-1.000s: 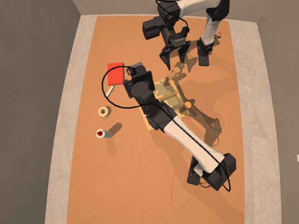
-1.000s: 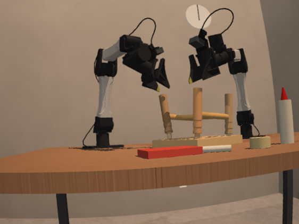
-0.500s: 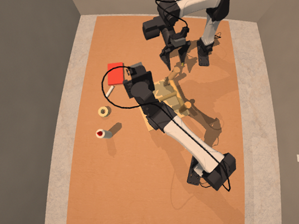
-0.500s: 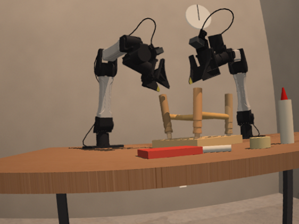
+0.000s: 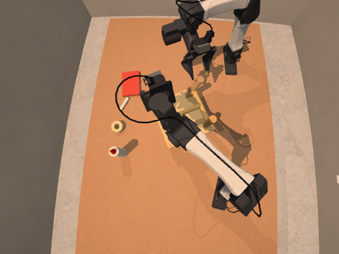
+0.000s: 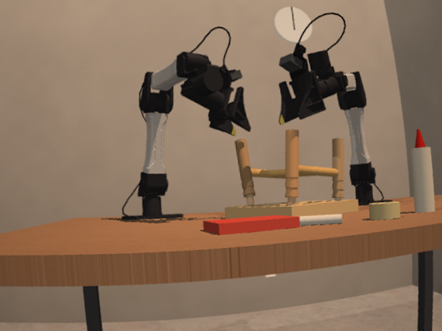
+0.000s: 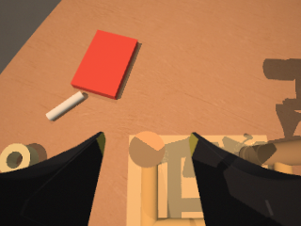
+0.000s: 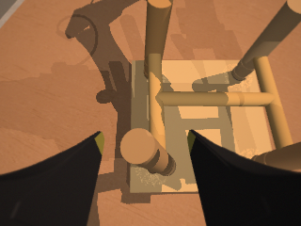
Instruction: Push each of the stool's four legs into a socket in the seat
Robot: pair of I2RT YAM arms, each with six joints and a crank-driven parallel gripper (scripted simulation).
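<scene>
Evidently, seating is unfinished. The right gripper [image 5: 201,75] [image 6: 242,132] [image 8: 146,133] and left gripper [image 6: 282,122] [image 7: 147,135], both spread, should be lowered, the former toward the top view's one-o'clock leg [image 5: 197,83] [image 6: 243,159] [image 8: 139,146].
</scene>
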